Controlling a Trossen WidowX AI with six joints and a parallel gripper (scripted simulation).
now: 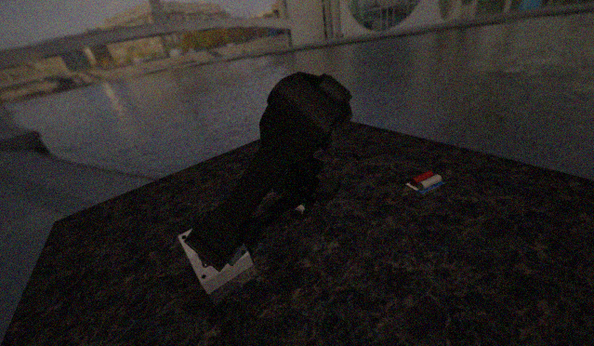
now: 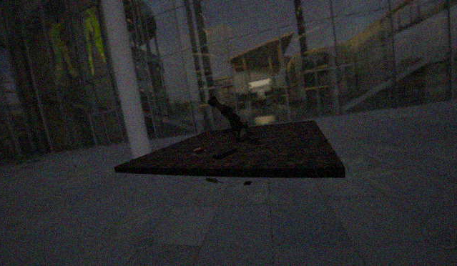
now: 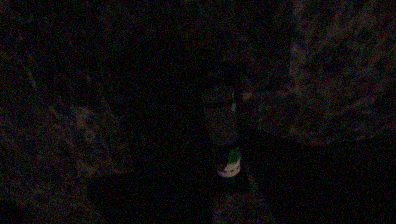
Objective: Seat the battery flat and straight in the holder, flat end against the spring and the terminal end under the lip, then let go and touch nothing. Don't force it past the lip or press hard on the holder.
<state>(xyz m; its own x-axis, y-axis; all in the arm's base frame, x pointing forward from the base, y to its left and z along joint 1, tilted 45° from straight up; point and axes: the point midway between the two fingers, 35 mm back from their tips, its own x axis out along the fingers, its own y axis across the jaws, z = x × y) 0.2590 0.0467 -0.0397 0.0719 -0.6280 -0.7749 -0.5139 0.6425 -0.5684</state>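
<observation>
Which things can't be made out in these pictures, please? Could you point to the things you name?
- Battery's grip by the pincer: top view, behind the dark arm (image 1: 306, 112) (image 2: 226, 111).
- Holder and its spring: wrist view, lost in darkness.
- Lettering on the battery (image 3: 230, 167): wrist view, dim and grainy.
- Items below the table (image 2: 228, 172): exterior view, too small.

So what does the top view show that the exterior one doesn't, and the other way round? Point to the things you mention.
Only the top view: a pale plate with dark holes (image 1: 229, 273) at one end of the arm.

Only the exterior view: a tall pale column (image 2: 126, 79) behind the table, and two small dark things (image 2: 213, 180) (image 2: 247, 183) below its near edge, too dim to name.

Both: the black arm (image 1: 297, 112) (image 2: 226, 111), the dark tabletop (image 1: 408, 279) (image 2: 296, 154) and a small red-and-white item (image 1: 430, 181) (image 2: 197, 149).
</observation>
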